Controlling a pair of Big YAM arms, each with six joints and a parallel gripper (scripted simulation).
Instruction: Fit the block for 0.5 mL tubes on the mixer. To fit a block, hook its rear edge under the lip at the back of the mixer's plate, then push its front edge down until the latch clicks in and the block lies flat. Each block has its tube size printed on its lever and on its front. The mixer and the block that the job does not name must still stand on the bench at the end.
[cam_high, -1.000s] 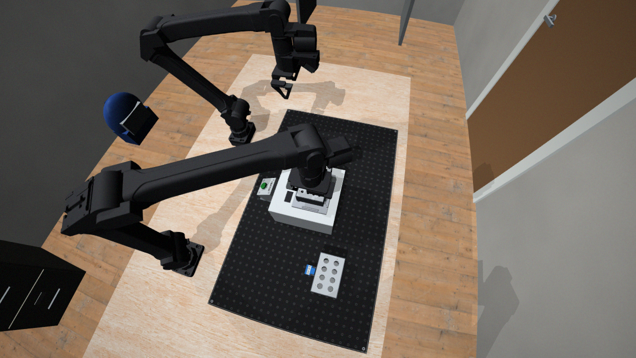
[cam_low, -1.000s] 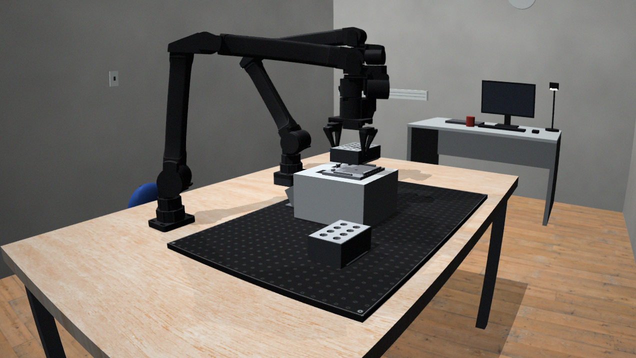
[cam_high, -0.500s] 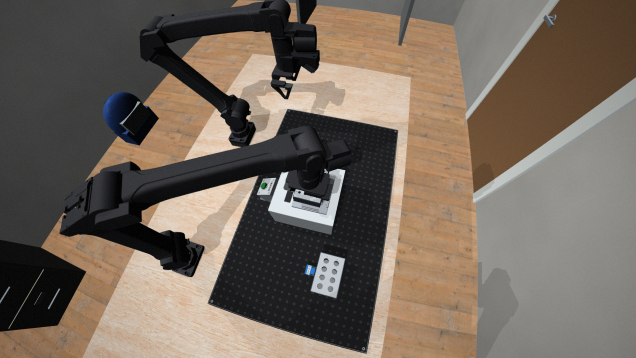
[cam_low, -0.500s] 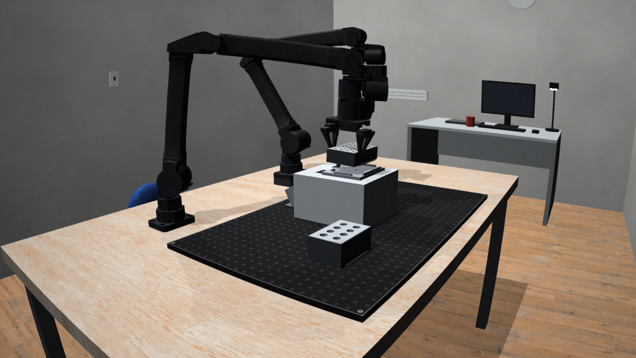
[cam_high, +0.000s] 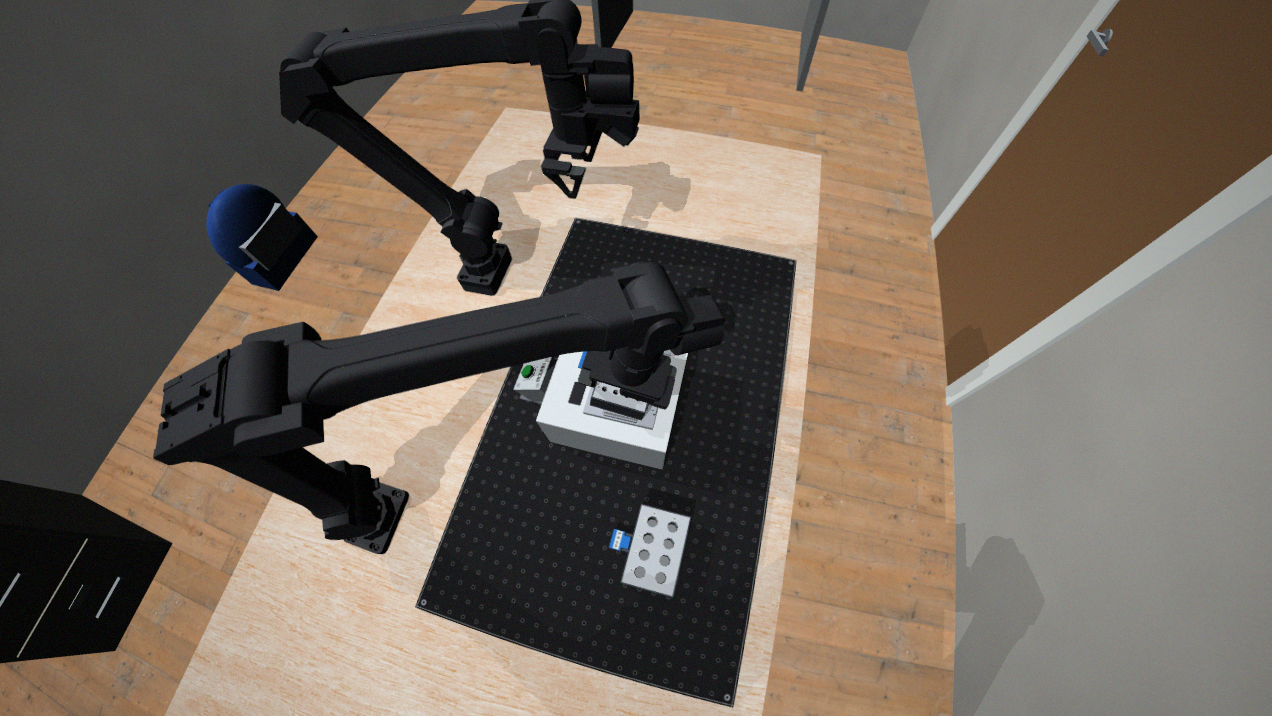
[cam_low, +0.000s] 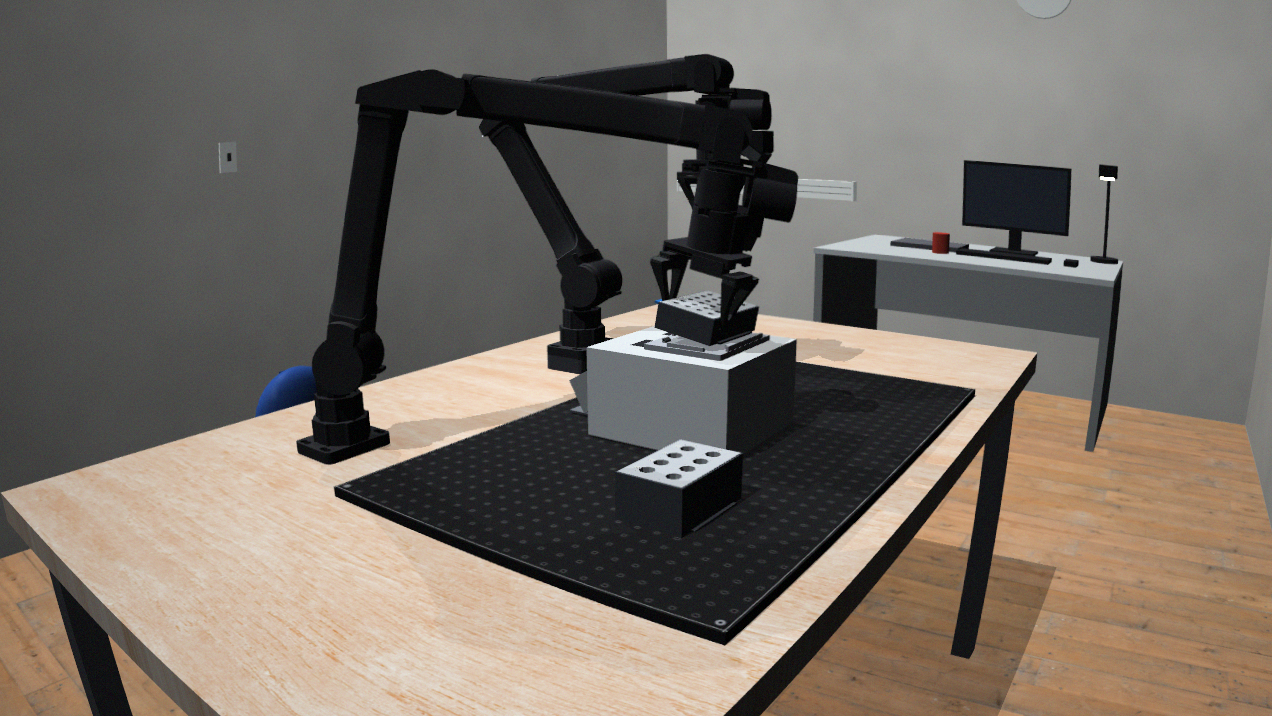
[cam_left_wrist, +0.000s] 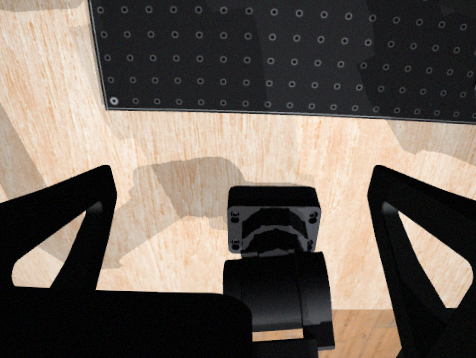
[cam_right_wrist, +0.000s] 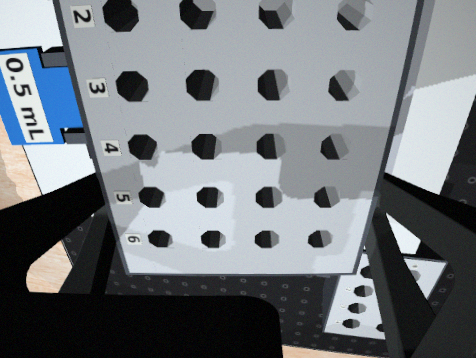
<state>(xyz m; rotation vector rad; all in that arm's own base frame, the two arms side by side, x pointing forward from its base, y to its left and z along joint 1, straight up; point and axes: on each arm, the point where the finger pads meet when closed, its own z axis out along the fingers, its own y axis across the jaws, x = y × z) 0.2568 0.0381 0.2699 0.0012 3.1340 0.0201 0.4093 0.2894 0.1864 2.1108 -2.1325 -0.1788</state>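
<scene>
The table (cam_high: 311, 569) (cam_low: 222, 498) (cam_left_wrist: 165, 135) has a pale, streaky wood-grain top, and the thin black mat (cam_high: 534, 533) (cam_low: 498, 498) (cam_left_wrist: 280, 47) on it is patterned with small rings. The mixer (cam_high: 605, 437) (cam_low: 658, 395) is a plain white and grey box with sharp corners.

The 0.5 mL block (cam_high: 614, 392) (cam_low: 685, 321) (cam_right_wrist: 240, 115) has a light grey top over dark sides, with rows of 4 holes and small number labels, 2 to 6 in sight. It sits tilted just over the mixer's plate (cam_high: 636, 419) (cam_low: 756, 342), not lying flat; whether its rear edge meets the lip is hard to say from here. The right gripper (cam_high: 627, 378) (cam_low: 698, 311) (cam_right_wrist: 240, 180) is clamped on its sides. The left gripper (cam_high: 564, 179) (cam_low: 686, 191) (cam_left_wrist: 242, 179) stands wide open with nothing between its fingers.

Only the right wrist view makes "0.5 mL" readable on the blue lever (cam_high: 583, 359) (cam_right_wrist: 35, 100). The top view alone shows the green button (cam_high: 527, 370) beside the mixer and the blue lever on the other block (cam_high: 656, 549) (cam_low: 680, 462) (cam_right_wrist: 340, 313), which stands on the mat with 8 larger holes.
</scene>
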